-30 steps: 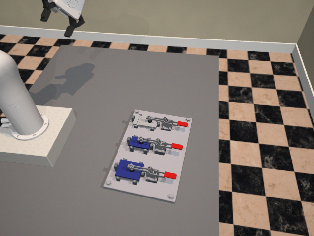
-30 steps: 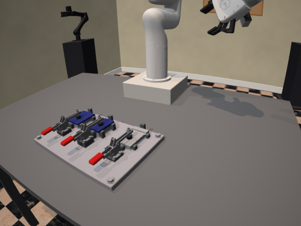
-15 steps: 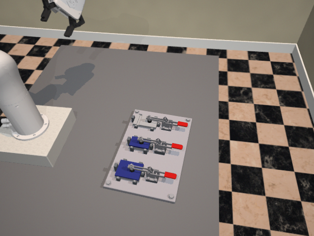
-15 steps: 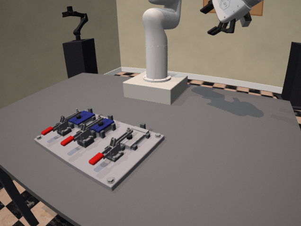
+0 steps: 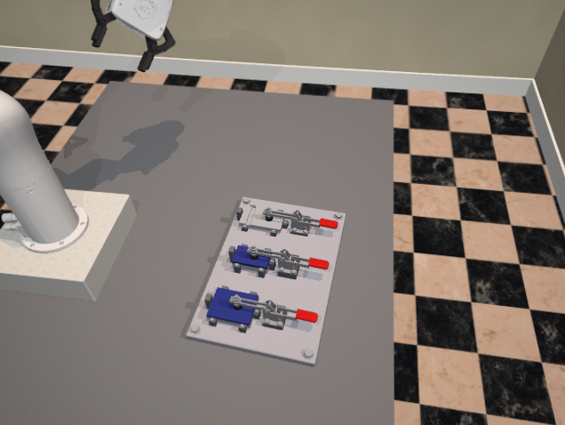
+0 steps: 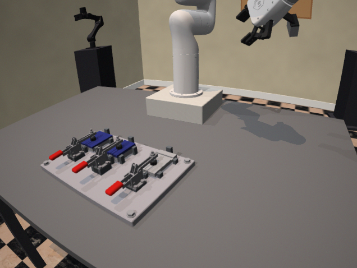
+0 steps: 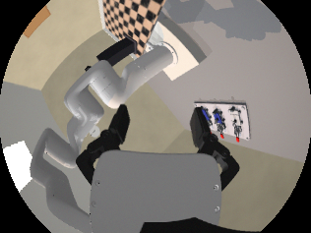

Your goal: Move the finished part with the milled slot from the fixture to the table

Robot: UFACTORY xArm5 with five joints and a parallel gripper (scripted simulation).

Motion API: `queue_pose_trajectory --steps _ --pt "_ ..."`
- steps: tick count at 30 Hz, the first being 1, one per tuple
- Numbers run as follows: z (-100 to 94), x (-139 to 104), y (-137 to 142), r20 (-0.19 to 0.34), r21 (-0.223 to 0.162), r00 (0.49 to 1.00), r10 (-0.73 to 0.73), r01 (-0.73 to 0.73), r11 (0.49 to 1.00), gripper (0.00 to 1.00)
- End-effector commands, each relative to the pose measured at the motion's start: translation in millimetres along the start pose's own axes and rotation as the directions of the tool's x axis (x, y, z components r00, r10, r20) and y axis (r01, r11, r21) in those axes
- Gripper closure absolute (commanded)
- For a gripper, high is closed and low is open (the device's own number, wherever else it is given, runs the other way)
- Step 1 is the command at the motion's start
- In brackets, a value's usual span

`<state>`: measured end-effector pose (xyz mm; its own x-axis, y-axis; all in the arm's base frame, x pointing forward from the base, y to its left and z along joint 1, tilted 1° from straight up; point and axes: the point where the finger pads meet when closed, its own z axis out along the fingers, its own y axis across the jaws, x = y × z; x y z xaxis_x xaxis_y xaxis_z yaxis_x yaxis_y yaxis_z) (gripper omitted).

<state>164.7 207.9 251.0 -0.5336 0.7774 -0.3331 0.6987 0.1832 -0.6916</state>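
Observation:
A light grey fixture plate [image 5: 266, 278] lies on the grey table and holds three nests in a row. The grey finished part with the milled slot [image 5: 258, 220] sits in the far nest, with its toggle clamp and red handle [image 5: 328, 223] down on it. Two blue blanks [image 5: 250, 257] [image 5: 230, 305] sit in the middle and near nests under their clamps. The plate also shows in the exterior view [image 6: 118, 170] and small in the wrist view [image 7: 222, 119]. My gripper [image 5: 121, 45] [image 6: 268, 29] is open and empty, high above the table's far side, well away from the fixture.
The arm's white base block [image 5: 59, 242] stands on the table left of the fixture. Black pedestals [image 6: 94, 67] stand beyond the table. The table's right edge runs close to the fixture, with checkered floor beyond.

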Motion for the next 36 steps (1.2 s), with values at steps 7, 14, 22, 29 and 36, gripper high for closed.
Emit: queue_pose_trajectory --steps 7,14,22,29,36 --pt "-5.9 -28.8 35.0 -0.172 -0.048 0.948 0.267 -0.279 0.959 0.0" --pt "-8.4 -50.4 55.0 -0.276 -0.038 0.862 0.424 -0.451 0.892 0.0" --pt "-10.3 -76.1 74.1 -0.377 0.002 0.731 0.569 -0.614 0.789 0.0" --pt "-11.1 -103.1 90.2 -0.456 0.064 0.572 0.682 -0.743 0.666 0.0" --pt "-10.5 -131.9 103.5 -0.515 0.144 0.391 0.763 -0.838 0.526 0.0"
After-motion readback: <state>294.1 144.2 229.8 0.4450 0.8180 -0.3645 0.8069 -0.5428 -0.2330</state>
